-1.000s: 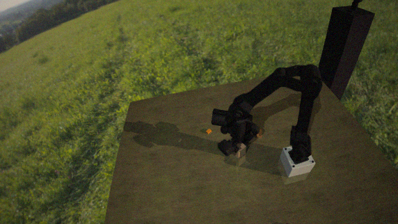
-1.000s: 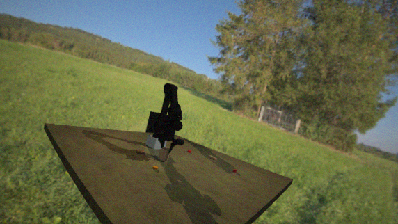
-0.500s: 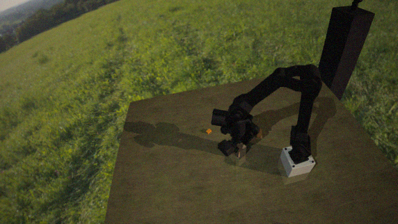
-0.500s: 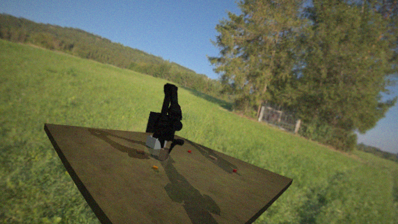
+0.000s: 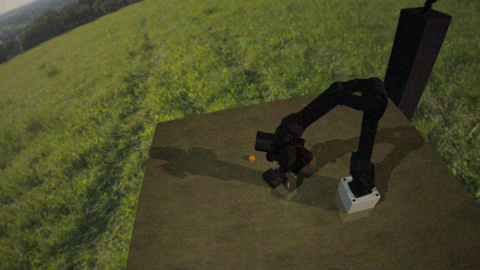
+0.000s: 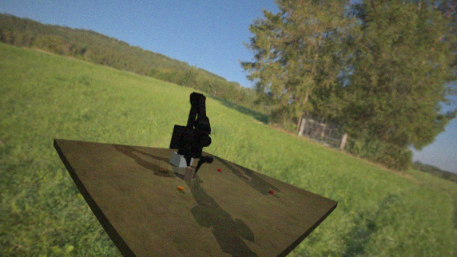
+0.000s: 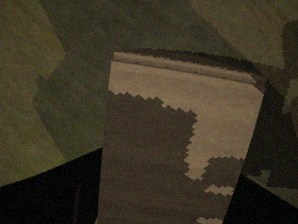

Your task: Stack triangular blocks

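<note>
A brown triangular block [image 5: 290,181] [image 6: 189,173] [image 7: 150,150] is between the fingers of my gripper [image 5: 289,177] [image 6: 193,167] [image 7: 162,165], which is shut on it, low over the table [image 5: 201,218] [image 6: 132,199]. In the wrist view its broad face fills the lower middle, with a dark finger on each side. A thin ledge [image 7: 185,68] shows along its far edge, perhaps part of the other triangular block. The other block is not clearly distinct in the top and exterior views. Whether the sloped faces touch, and whether the ends are even, I cannot tell.
The arm's white base [image 5: 360,204] [image 6: 177,160] stands close by. A small orange piece [image 5: 252,158] [image 6: 180,187] lies near the gripper, and a reddish piece [image 6: 164,170] near the base. Two small red pieces [image 6: 219,170] [image 6: 271,191] lie farther right in the exterior view.
</note>
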`<state>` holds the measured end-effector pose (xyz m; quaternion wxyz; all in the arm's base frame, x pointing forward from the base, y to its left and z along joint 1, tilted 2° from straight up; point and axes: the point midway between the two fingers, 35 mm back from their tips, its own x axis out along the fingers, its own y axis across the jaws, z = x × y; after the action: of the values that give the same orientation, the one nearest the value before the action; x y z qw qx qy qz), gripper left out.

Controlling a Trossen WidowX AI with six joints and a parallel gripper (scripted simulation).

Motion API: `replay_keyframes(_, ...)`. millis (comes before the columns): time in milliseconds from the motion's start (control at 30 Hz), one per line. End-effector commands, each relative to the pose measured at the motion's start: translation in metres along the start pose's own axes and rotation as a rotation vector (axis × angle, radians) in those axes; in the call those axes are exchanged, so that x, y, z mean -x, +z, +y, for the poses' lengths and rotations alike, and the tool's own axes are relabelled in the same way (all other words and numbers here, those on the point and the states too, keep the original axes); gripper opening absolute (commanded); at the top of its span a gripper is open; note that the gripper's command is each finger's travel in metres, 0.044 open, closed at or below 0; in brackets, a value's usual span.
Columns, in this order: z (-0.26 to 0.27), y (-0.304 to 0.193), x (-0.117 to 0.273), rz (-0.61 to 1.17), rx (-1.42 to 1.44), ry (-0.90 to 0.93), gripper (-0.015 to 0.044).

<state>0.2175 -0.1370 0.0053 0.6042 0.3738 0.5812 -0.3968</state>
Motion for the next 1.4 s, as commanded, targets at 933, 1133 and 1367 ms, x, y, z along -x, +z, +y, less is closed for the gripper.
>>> replay_keyframes(933,-0.0002,0.0001,-0.0011,0.002,0.0,-0.001,0.021)
replay_keyframes(1133,-0.0002,0.0001,-0.0011,0.002,0.0,-0.001,0.0368)
replay_keyframes(1367,-0.0002,0.0001,-0.0011,0.002,0.0,-0.001,0.044)
